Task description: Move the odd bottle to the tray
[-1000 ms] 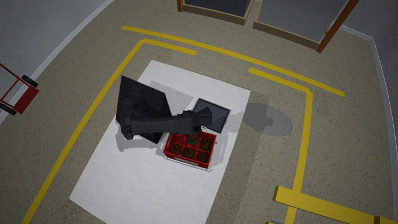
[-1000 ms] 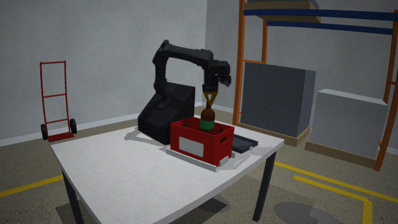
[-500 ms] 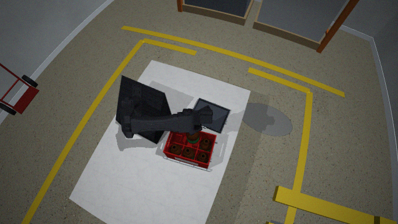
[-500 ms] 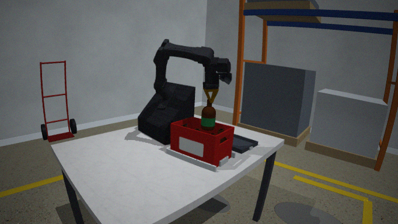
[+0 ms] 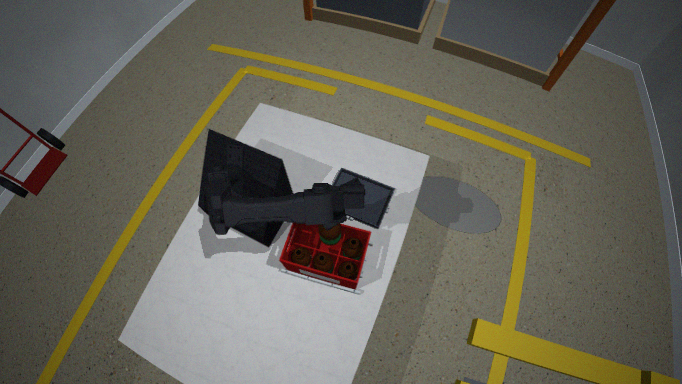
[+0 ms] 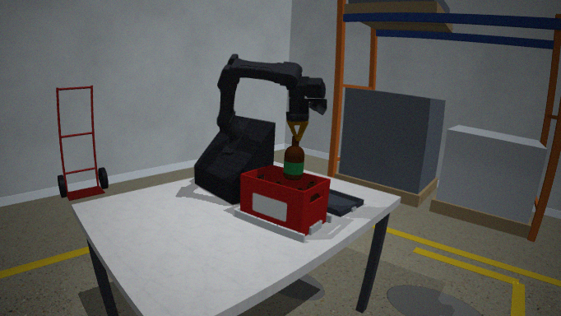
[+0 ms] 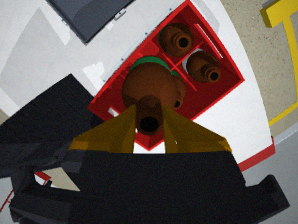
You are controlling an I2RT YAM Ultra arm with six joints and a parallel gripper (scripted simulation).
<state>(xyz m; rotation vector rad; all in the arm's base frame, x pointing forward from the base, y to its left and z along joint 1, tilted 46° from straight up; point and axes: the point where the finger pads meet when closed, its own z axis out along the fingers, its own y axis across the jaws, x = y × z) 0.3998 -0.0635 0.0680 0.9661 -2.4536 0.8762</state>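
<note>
My gripper [image 6: 296, 139] [image 7: 149, 110] is shut on the neck of a brown bottle [image 6: 294, 160] [image 5: 330, 232] [image 7: 154, 88] with a green band. The bottle hangs upright, its lower part still just inside the rear of the red crate [image 6: 284, 197] [image 5: 287, 250] [image 7: 229, 78]. Several other brown bottles [image 5: 324, 261] [image 7: 177, 39] stand in the crate's cells. The dark tray [image 5: 376, 197] [image 6: 341, 202] lies flat on the table just behind the crate.
The arm's black base [image 5: 240, 185] [image 6: 234, 162] stands left of the crate. The crate rests in a white holder [image 6: 267, 224] near the table's right edge [image 6: 362, 222]. Shelving and grey boxes [image 6: 391, 140] stand beyond the table.
</note>
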